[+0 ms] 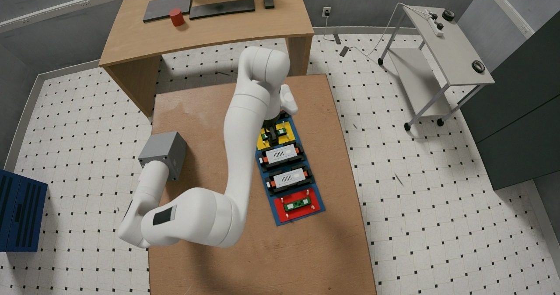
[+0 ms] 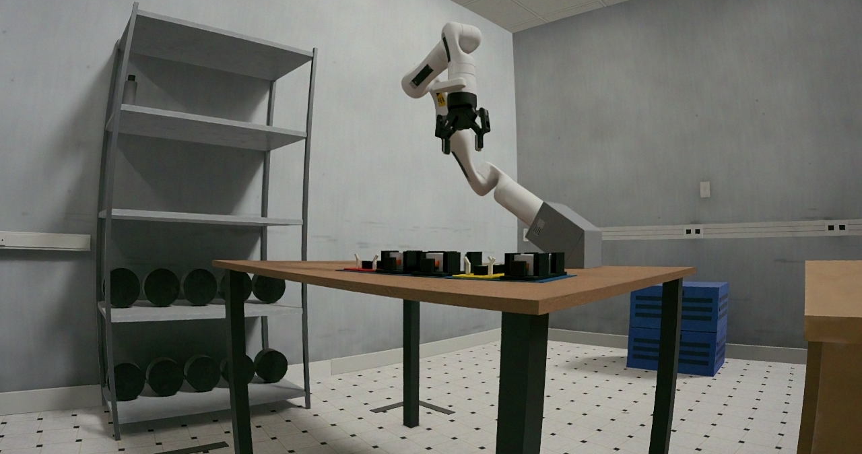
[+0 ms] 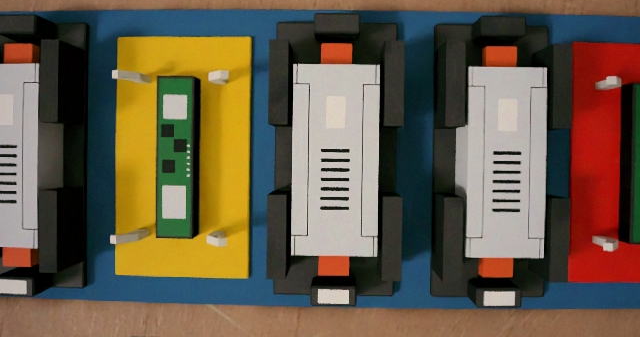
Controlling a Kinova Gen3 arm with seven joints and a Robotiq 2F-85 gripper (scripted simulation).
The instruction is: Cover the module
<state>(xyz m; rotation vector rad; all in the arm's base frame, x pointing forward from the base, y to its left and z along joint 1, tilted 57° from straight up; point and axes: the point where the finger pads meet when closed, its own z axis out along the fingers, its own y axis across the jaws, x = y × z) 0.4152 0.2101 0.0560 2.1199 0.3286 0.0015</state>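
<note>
My gripper [image 1: 272,135] [image 2: 462,148] is open and empty, high above the yellow plate [image 3: 227,177] [image 2: 467,275]; its fingers are out of the wrist view. The green module [image 3: 175,142] stands uncovered on that plate between white posts. Three light grey covers with orange end blocks sit in black holders. The middle cover [image 3: 335,137] [image 1: 281,154] is beside the yellow plate and looks slightly wider than the right cover [image 3: 507,132] [image 1: 289,178]. The left cover [image 3: 12,132] is cut off by the wrist view's edge, so its width cannot be told.
A red plate [image 1: 278,207] [image 3: 595,177] with another green module [image 1: 297,204] lies beyond the right cover. All holders and plates are on a blue board [image 3: 260,102] on the wooden table [image 1: 332,254]. Tall black holder walls [image 3: 280,82] and white posts [image 3: 218,77] stand up around the covers and module.
</note>
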